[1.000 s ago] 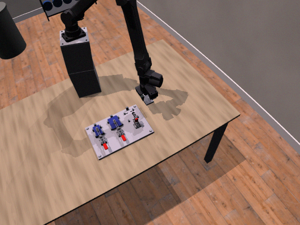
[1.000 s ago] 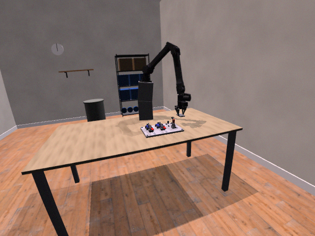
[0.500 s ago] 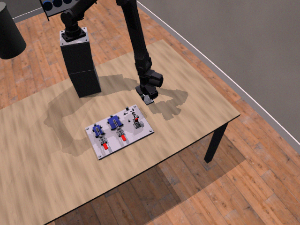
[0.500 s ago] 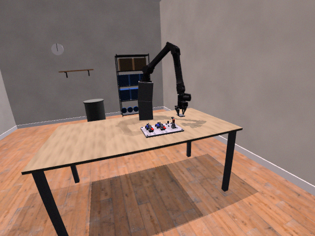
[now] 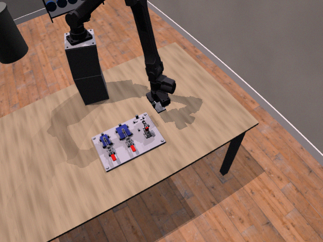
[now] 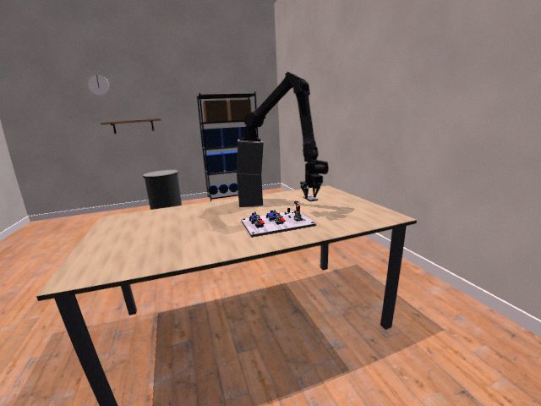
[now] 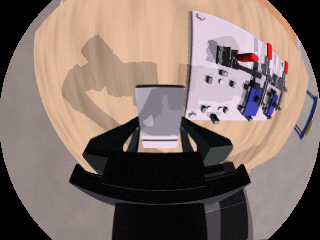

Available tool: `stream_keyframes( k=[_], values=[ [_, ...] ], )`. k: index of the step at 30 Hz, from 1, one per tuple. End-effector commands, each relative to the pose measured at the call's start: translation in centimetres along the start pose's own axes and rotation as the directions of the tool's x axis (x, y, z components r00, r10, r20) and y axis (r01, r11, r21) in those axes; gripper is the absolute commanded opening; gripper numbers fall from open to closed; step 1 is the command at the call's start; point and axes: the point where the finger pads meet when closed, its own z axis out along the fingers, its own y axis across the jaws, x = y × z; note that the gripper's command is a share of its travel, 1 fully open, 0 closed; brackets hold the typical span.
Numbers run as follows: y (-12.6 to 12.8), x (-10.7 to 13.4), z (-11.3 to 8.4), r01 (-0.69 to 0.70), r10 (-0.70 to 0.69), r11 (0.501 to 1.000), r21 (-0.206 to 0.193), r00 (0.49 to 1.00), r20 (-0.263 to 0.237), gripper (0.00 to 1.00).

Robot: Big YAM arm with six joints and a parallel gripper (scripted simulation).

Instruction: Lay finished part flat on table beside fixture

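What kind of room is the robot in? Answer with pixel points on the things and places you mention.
Maybe a workshop or robot lab: there's a robot arm (image 5: 142, 31) (image 6: 305, 117) over a big table (image 5: 208, 109) (image 6: 174, 244), a fixture plate with clamps (image 5: 121, 156) (image 6: 286, 227) (image 7: 202, 40), and shelves of bins (image 6: 202, 144).

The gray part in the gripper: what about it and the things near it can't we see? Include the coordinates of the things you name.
- Slot: I can't make it out on the part (image 5: 159, 107) (image 6: 311, 199) (image 7: 161, 107); too small in the top and exterior views, no clear edges in the wrist view.
- Part's underside: faces away in the wrist view.
- Blue blanks (image 5: 123, 131) (image 5: 104, 140) (image 7: 252, 102) (image 7: 272, 104): clamps cover their middles in the top view.
- Shelf: the top edge cuts it off in the top view.
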Motion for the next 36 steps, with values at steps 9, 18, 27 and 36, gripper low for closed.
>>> stream_keyframes(
  k=[9,18,27,36],
  values=[
    [0.46,0.29,0.72,0.001,-0.001,1.0,0.005,1.0,-0.003,0.0],
    [0.46,0.29,0.72,0.002,-0.002,1.0,0.005,1.0,-0.003,0.0],
    [0.66,0.03,0.77,0.003,-0.003,1.0,0.001,1.0,0.003,0.0],
    [0.82,-0.15,1.55,0.003,-0.003,1.0,-0.004,1.0,0.01,0.0]
  ],
)
